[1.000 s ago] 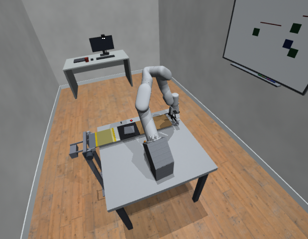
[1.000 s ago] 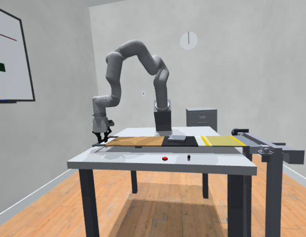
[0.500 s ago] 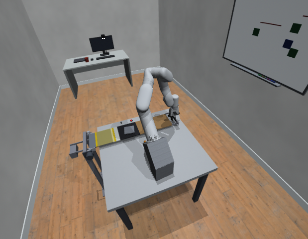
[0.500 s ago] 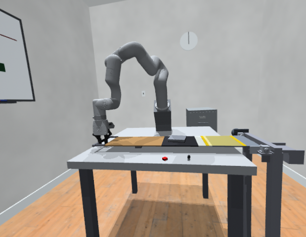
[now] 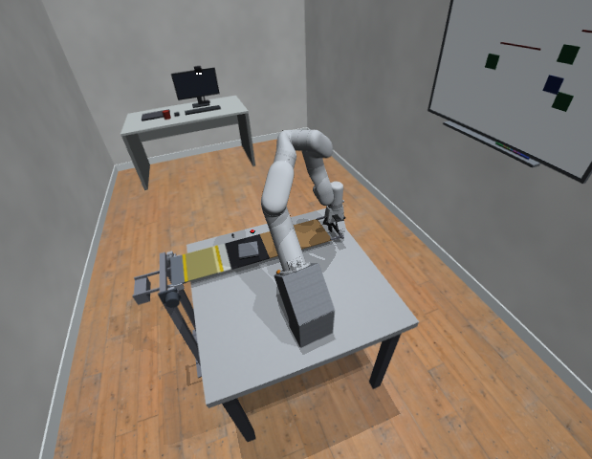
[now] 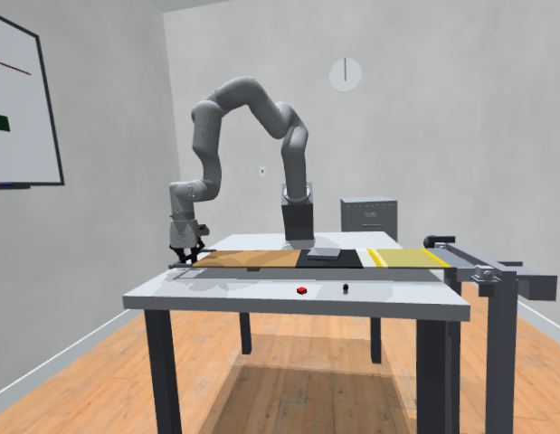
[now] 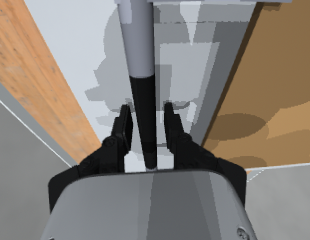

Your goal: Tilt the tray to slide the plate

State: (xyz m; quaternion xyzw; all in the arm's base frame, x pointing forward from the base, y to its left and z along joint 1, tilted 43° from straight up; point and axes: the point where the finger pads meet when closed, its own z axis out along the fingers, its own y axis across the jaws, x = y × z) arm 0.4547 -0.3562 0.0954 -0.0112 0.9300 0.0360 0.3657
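The long tray lies level along the table's far edge, with a wood section, a black section and a tinted yellow band [image 5: 202, 262] between two solid yellow lines. The steel plate [image 5: 248, 249] lies flat on the black section, short of the band; it also shows in the exterior view [image 6: 324, 253]. My gripper [image 5: 335, 230] is at the tray's wood end. In the wrist view its fingers stand open on either side of the tray's handle bar [image 7: 141, 75], with small gaps on both sides.
A red button [image 6: 301, 290] and a black knob [image 6: 345, 287] sit on the table beside the tray. The tray's pivot stand [image 6: 494, 274] stands off the table's end. The arm's base block [image 5: 305, 306] sits mid-table. A cabinet [image 6: 368, 217] is behind.
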